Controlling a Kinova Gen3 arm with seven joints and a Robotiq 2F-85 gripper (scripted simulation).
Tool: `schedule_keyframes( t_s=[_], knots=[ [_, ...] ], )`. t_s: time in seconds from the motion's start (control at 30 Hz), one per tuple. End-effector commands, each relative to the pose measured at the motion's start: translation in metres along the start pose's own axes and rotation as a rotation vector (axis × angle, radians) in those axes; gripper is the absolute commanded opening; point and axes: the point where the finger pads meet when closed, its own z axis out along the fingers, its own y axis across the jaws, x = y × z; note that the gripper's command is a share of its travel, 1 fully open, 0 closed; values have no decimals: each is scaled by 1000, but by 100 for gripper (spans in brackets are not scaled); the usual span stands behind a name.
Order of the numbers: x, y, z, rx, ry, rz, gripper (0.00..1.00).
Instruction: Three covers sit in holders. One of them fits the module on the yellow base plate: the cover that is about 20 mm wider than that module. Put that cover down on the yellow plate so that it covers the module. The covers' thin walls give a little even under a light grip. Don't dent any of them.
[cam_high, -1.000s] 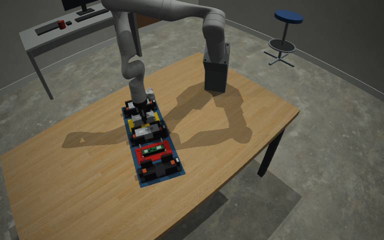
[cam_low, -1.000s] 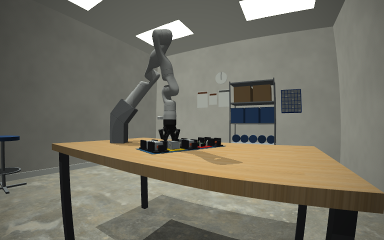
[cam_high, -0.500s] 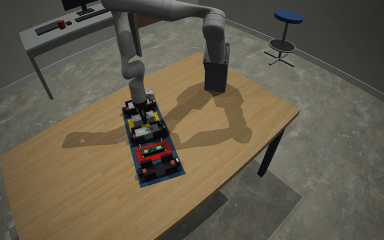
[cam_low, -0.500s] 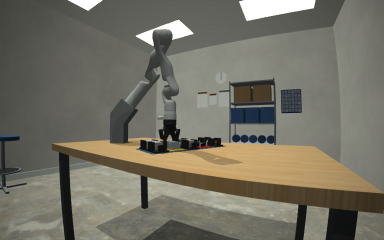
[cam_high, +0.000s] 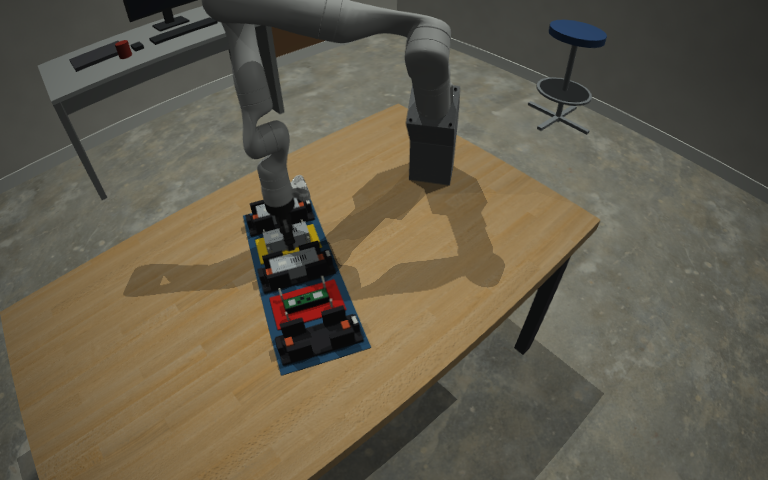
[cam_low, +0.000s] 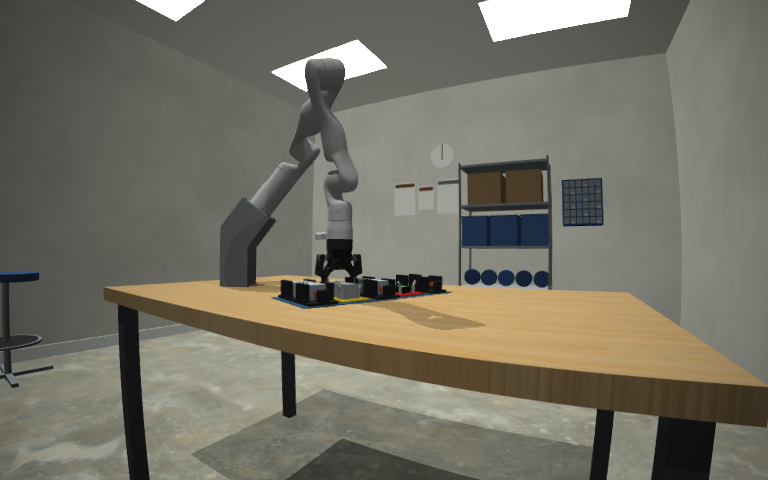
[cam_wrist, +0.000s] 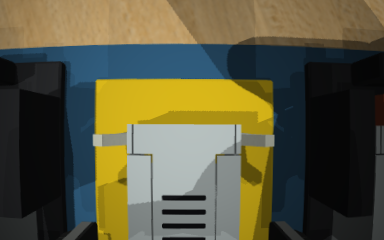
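A light grey cover (cam_wrist: 184, 170) with vent slots lies on the yellow base plate (cam_wrist: 184, 107), and the module is hidden under it. My gripper (cam_wrist: 184, 234) is open right above the cover, with its fingertips spread at both sides of it and not pressing it. In the top view the gripper (cam_high: 287, 238) stands over the yellow plate (cam_high: 261, 246). A second cover (cam_high: 289, 262) sits in the black holder just in front. A third cover (cam_high: 263, 210) sits in the holder behind, partly hidden by the arm. In the exterior view the gripper (cam_low: 338, 271) hangs over the cover (cam_low: 346, 290).
All the parts stand in a row on a blue mat (cam_high: 305, 283). A red plate with a green board (cam_high: 305, 301) and an empty black holder (cam_high: 320, 335) lie nearer the front. Black holder walls (cam_wrist: 30, 145) (cam_wrist: 345, 145) flank the yellow plate. The arm's base (cam_high: 431, 144) stands at the back.
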Motion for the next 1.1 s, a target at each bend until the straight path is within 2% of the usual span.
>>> schedule_keyframes(
  t_s=[0.0, 0.47, 0.8, 1.07],
  knots=[
    [-1, 0, -1, 0, -1, 0, 100],
    [-1, 0, -1, 0, -1, 0, 100],
    [-1, 0, -61, 0, -1, -1, 100],
    [0, -2, -63, -1, -2, 13, 100]
  ],
)
